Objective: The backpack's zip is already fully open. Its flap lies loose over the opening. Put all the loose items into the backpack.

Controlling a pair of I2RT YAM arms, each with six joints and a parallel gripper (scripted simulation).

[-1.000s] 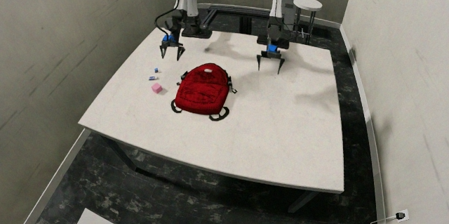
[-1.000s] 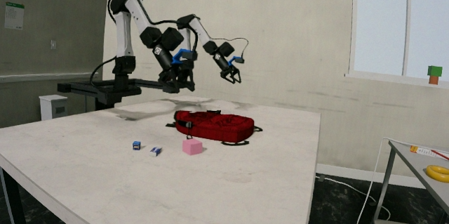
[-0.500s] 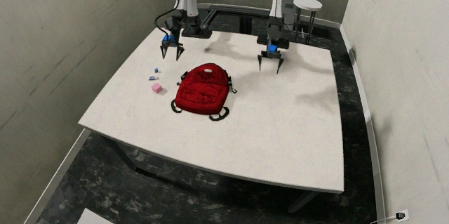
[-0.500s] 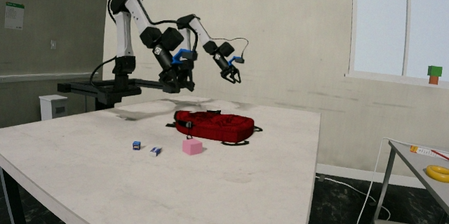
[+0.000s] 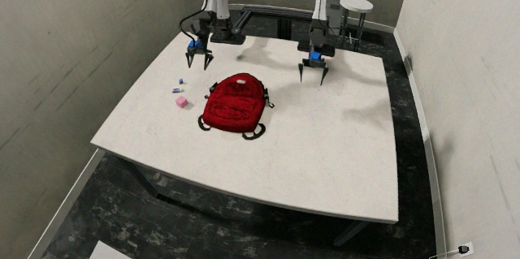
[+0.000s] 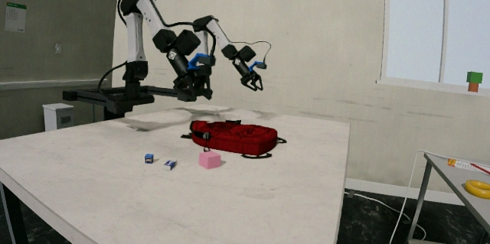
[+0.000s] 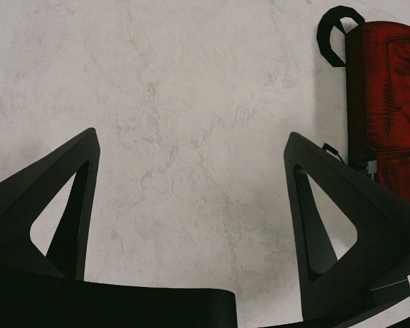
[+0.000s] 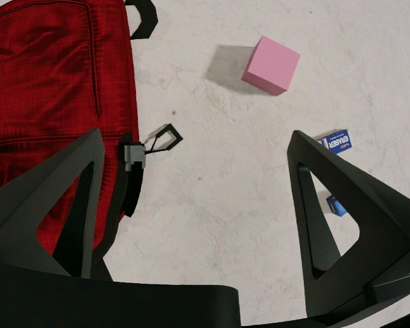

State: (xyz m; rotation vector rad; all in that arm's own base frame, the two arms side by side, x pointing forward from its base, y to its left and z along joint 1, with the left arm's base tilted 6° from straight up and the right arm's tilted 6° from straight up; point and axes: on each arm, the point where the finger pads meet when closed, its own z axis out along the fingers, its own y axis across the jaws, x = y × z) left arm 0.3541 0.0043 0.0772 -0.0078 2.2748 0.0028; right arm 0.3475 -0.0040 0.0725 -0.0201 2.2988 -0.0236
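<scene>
Sitting loose, small blue box (image 5: 181,81) (image 6: 148,158) (image 8: 335,205): on the table (image 5: 325,149) (image 6: 230,206) (image 7: 198,88) (image 8: 215,211), ahead and to the right of the right gripper (image 5: 197,68) (image 6: 201,98) (image 8: 196,138); we judge it the likely first pick. Near-cubic; we read no long axis.
Eraser (image 5: 177,90) (image 6: 170,164) (image 8: 338,141): just beyond the box; long axis roughly crosswise in the right wrist view, slightly slanted.
Pink cube (image 5: 181,101) (image 6: 210,160) (image 8: 274,65): farthest out of the three, beside the backpack, not touching it.
Right gripper: nearer arm; fingers spread, nothing between. We would shift it rightward before lowering.
Backpack (image 5: 233,109) (image 6: 237,137) (image 7: 396,105) (image 8: 56,70): lying flat, between the loose items and the left gripper's side.
Left gripper (image 5: 311,83) (image 6: 258,89) (image 7: 192,141): fingers spread, empty; across the backpack from our three pieces, the poorer choice.
</scene>
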